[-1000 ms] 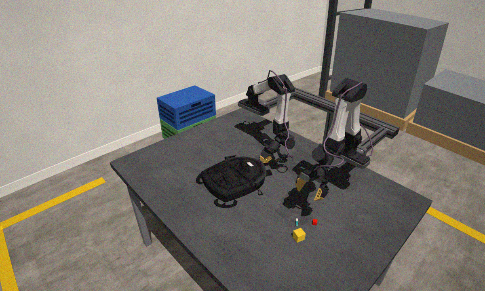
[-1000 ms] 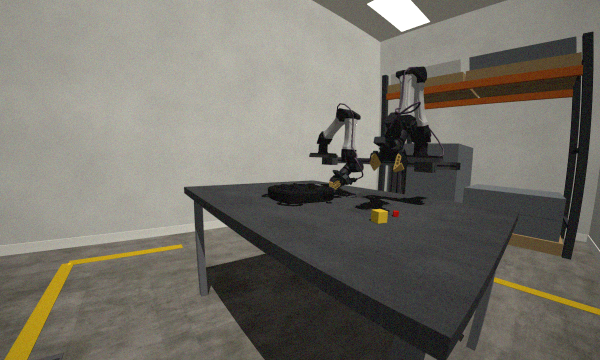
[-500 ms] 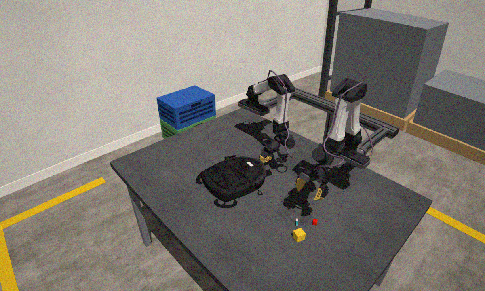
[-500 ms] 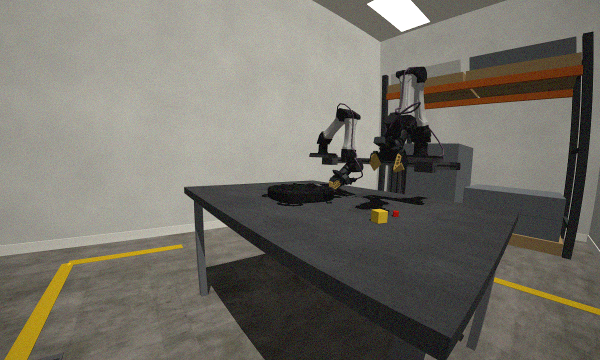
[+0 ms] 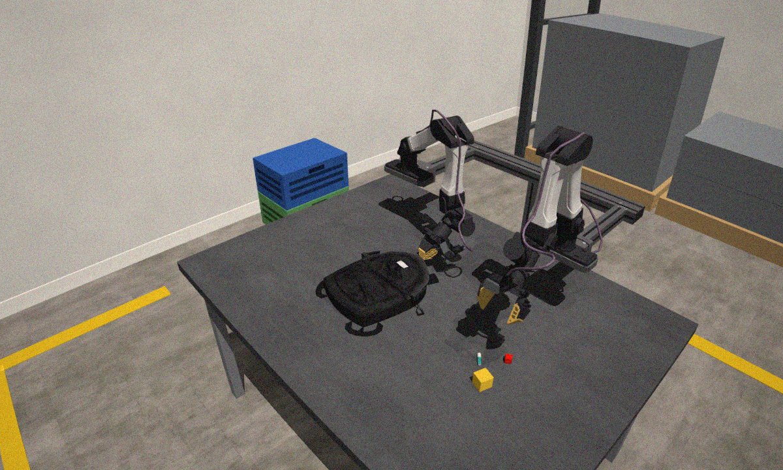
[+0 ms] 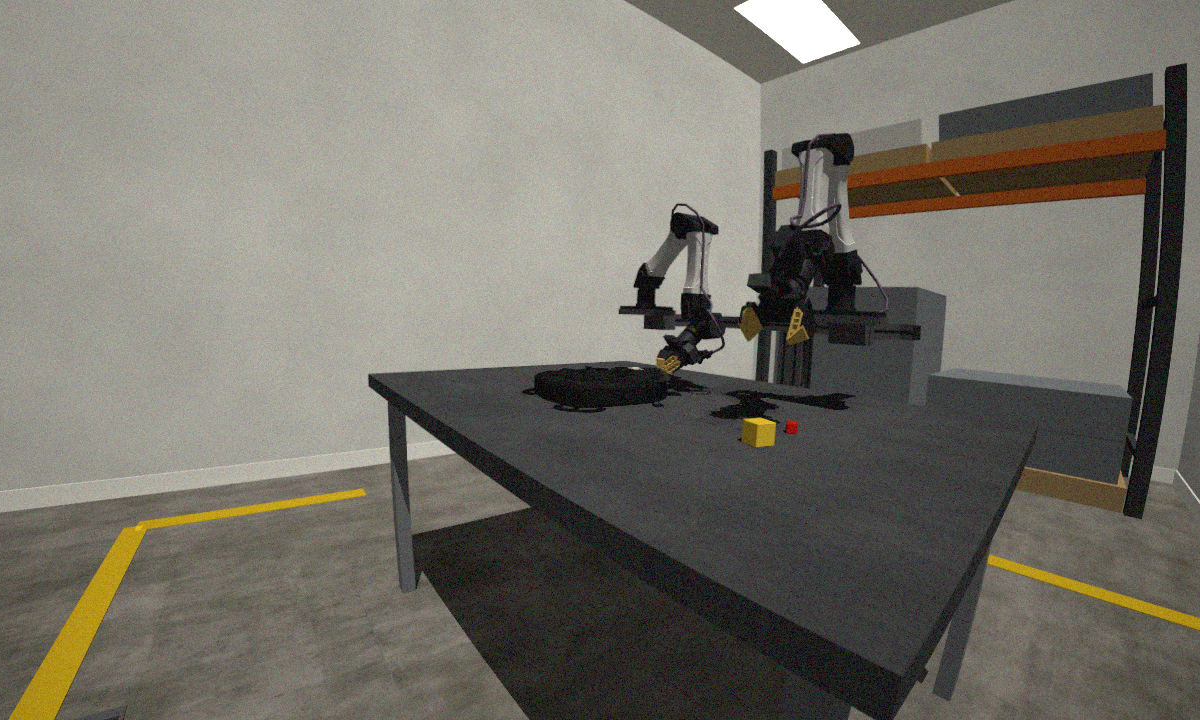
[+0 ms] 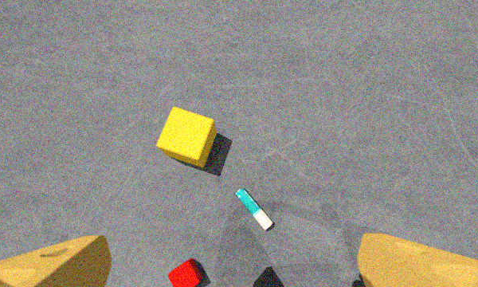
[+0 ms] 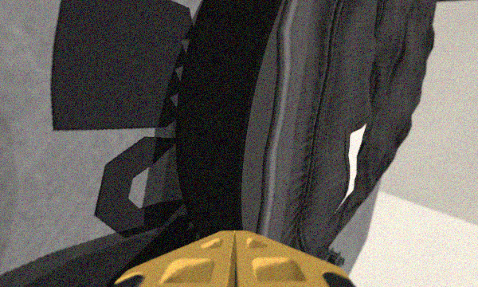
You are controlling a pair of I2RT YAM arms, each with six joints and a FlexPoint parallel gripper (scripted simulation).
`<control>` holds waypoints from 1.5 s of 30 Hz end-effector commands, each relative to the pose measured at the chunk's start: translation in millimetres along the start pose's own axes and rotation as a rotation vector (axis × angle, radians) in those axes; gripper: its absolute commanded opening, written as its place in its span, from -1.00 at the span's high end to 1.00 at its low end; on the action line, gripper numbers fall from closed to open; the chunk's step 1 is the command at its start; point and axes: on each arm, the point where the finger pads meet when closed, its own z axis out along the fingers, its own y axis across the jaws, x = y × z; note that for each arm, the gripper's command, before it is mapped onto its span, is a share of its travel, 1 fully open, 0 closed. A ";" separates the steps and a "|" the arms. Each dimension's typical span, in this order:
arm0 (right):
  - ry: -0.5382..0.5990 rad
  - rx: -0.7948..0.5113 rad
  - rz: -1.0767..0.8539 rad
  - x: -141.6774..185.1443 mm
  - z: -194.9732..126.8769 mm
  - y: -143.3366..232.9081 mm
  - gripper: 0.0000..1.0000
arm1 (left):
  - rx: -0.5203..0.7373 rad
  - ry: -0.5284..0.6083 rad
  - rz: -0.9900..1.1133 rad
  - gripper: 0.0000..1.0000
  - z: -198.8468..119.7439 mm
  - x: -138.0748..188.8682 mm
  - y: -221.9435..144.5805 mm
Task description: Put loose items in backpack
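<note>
The black backpack (image 5: 370, 286) (image 6: 600, 386) (image 8: 299, 119) lies flat on the table, a white label on its top. A yellow cube (image 5: 482, 380) (image 6: 757, 432) (image 7: 186, 135), a small red cube (image 5: 508, 358) (image 6: 791, 427) (image 7: 186, 273) and a small teal-and-white stick (image 5: 479, 358) (image 7: 254, 209) lie loose on the table, apart from each other. My left gripper (image 5: 500, 307) (image 6: 773, 329) (image 7: 235, 246) is open and empty, high above the table near these items. My right gripper (image 5: 427, 252) (image 6: 668, 365) (image 8: 235, 242) is shut and empty, close beside the labelled end of the backpack. The backpack's inside is hidden.
Straps and loops stick out around the backpack on the table (image 5: 277, 266) (image 6: 532, 456). Both arms rise from a metal rail along the far table edge. Blue and green crates (image 5: 301, 172) and large grey boxes (image 5: 616, 99) stand beyond the table.
</note>
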 end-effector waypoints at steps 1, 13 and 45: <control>-0.023 0.033 0.049 -10.8 -4.9 -27.9 1.00 | -0.001 -0.017 -0.001 -0.80 -0.5 -5.6 0.1; -0.022 0.035 0.049 -8.8 -6.0 -48.0 1.00 | -0.001 -0.016 -0.001 -0.80 -0.5 -5.4 0.2; -0.034 0.028 0.057 -9.1 5.0 -108.3 1.00 | -0.001 -0.015 -0.001 -0.80 -0.5 -5.0 0.2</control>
